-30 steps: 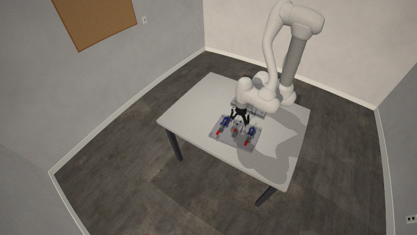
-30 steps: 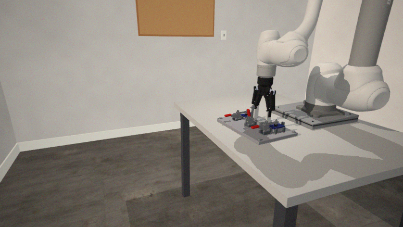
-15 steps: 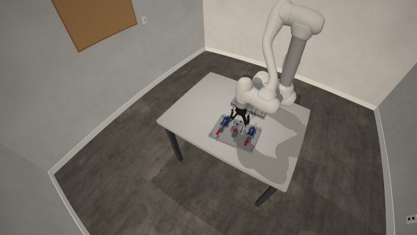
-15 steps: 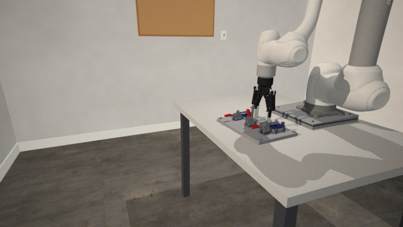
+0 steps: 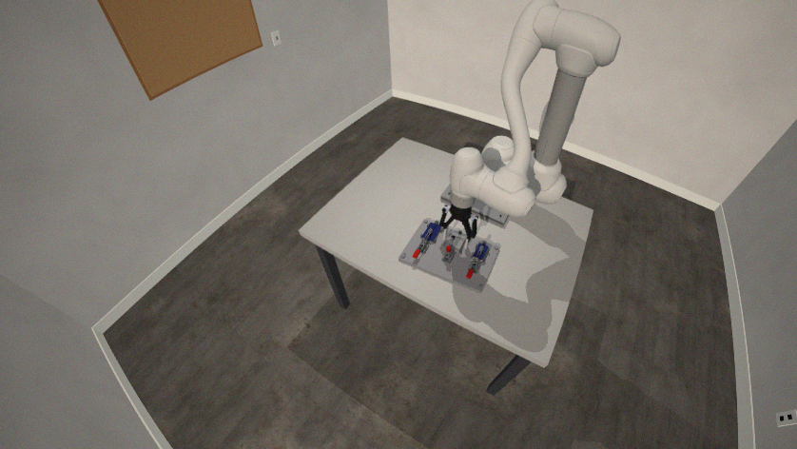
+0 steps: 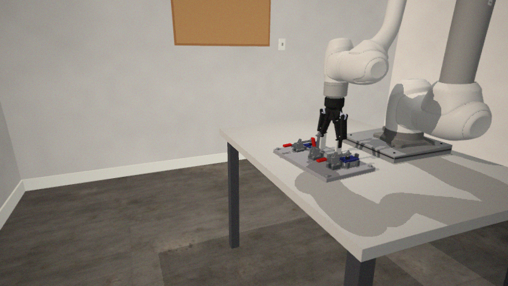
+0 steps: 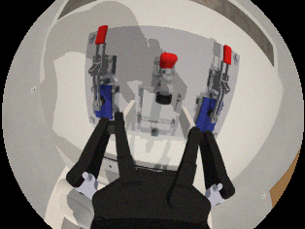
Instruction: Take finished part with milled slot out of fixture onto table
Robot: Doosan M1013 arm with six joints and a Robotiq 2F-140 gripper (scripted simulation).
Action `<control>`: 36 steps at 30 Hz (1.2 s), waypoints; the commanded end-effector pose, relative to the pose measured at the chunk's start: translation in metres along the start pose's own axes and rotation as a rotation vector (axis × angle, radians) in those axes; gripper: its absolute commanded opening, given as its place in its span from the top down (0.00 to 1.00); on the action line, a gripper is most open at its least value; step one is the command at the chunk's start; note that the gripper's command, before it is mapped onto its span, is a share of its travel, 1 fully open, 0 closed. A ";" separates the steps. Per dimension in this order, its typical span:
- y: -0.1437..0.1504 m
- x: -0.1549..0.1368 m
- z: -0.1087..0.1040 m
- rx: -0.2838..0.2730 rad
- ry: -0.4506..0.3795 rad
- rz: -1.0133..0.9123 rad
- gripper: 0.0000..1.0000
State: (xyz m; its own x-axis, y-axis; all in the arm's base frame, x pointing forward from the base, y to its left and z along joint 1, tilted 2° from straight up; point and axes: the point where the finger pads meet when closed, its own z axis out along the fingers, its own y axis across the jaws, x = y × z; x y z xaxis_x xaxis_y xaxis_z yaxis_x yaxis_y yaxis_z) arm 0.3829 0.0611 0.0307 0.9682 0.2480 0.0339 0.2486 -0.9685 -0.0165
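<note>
A grey fixture plate (image 5: 455, 253) on the white table holds three nests. The finished grey part (image 7: 159, 114) sits in the middle nest, and its clamp's red handle (image 7: 168, 60) stands upright. A blue blank (image 7: 106, 101) lies in the left nest and another blue blank (image 7: 207, 110) in the right nest. Their clamps' red handles (image 7: 101, 35) (image 7: 226, 52) lie flat. My gripper (image 7: 157, 110) is open and points straight down over the middle part, one finger on each side of it. It also shows in the top and exterior views (image 5: 458, 227) (image 6: 330, 140). I cannot tell whether the fingers touch the part.
The arm's base plate (image 6: 397, 143) is bolted to the table just behind the fixture. The blue blanks and their clamps stand close to both fingers. The table's near edge (image 5: 423, 303) runs in front of the fixture.
</note>
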 end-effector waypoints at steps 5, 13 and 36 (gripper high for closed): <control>-0.002 -0.002 0.002 0.004 -0.003 -0.001 0.42; -0.002 -0.002 0.002 0.004 -0.003 -0.001 1.00; -0.002 -0.001 0.002 0.004 -0.003 -0.001 1.00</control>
State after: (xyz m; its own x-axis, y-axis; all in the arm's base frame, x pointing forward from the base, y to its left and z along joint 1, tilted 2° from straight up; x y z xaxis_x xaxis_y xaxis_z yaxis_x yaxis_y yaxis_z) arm 0.3829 0.0611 0.0308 0.9682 0.2480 0.0338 0.2486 -0.9685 -0.0165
